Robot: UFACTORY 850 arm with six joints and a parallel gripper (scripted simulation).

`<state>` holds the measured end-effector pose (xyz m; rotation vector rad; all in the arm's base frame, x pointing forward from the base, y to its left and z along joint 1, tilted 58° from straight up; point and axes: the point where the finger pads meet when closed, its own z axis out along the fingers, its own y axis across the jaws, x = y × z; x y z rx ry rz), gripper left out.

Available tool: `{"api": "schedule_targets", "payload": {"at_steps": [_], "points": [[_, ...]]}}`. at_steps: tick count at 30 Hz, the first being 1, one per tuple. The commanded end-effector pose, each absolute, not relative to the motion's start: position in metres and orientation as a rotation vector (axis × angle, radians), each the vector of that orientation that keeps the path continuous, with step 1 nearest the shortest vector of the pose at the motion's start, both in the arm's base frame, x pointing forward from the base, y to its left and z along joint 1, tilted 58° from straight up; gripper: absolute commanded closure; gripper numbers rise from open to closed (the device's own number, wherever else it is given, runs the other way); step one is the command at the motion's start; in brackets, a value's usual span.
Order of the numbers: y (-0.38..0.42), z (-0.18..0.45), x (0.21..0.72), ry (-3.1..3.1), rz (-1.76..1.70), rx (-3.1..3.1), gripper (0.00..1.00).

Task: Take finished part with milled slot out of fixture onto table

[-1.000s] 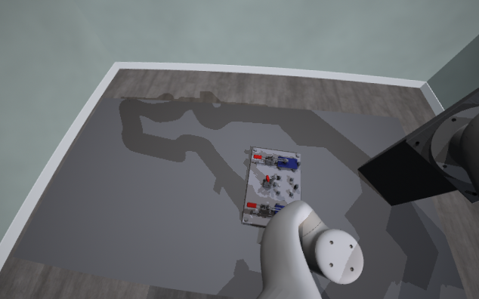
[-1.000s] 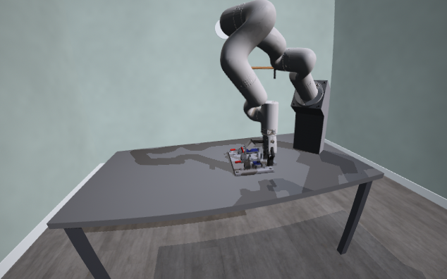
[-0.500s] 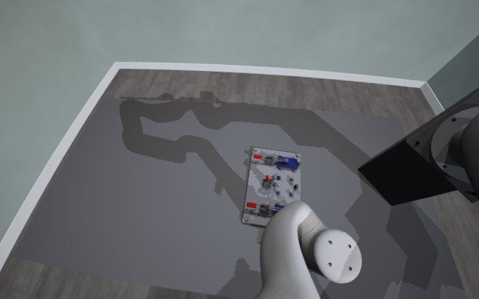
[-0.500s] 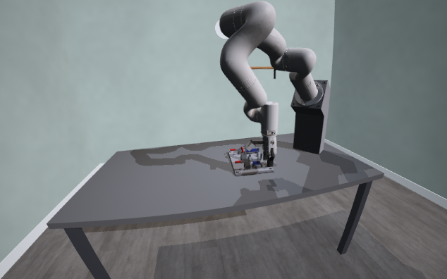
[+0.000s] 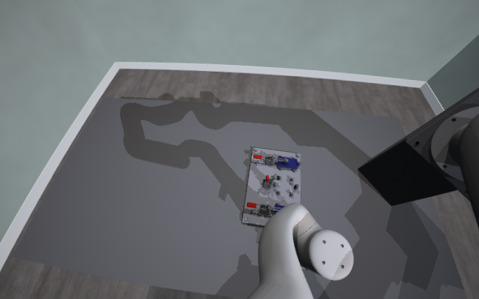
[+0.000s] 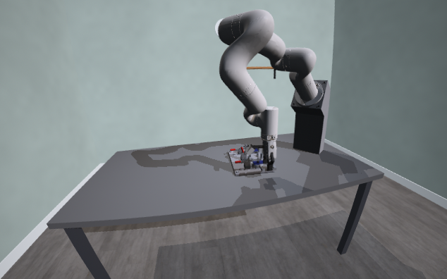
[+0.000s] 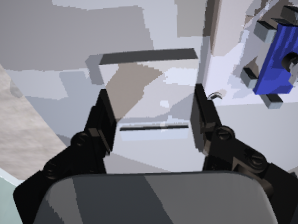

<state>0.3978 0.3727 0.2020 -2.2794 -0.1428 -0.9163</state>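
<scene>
The finished part, a grey block with a thin dark milled slot, sits between my fingers in the wrist view. My gripper is shut on it. In the exterior view the gripper hangs low at the right edge of the fixture plate. On the fixture plate the far blue blank lies in its nest, with its red clamp handle lying flat. The near blue blank is partly hidden by my arm. The middle nest holds no part, and its red clamp handle stands up. One blue blank shows at the wrist view's right.
My arm's elbow covers the near right corner of the plate in the top view. The black base pedestal stands at the table's back right. The grey table top spreads left of and in front of the fixture.
</scene>
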Motion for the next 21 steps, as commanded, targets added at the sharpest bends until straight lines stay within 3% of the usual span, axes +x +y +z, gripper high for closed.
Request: {"api": "schedule_targets", "payload": {"at_steps": [1, 21], "points": [[0.376, 0.199, 0.401, -0.143, -0.916, -2.279, 1.0], [0.402, 0.177, 0.425, -0.143, -0.916, -2.279, 1.0]]}}
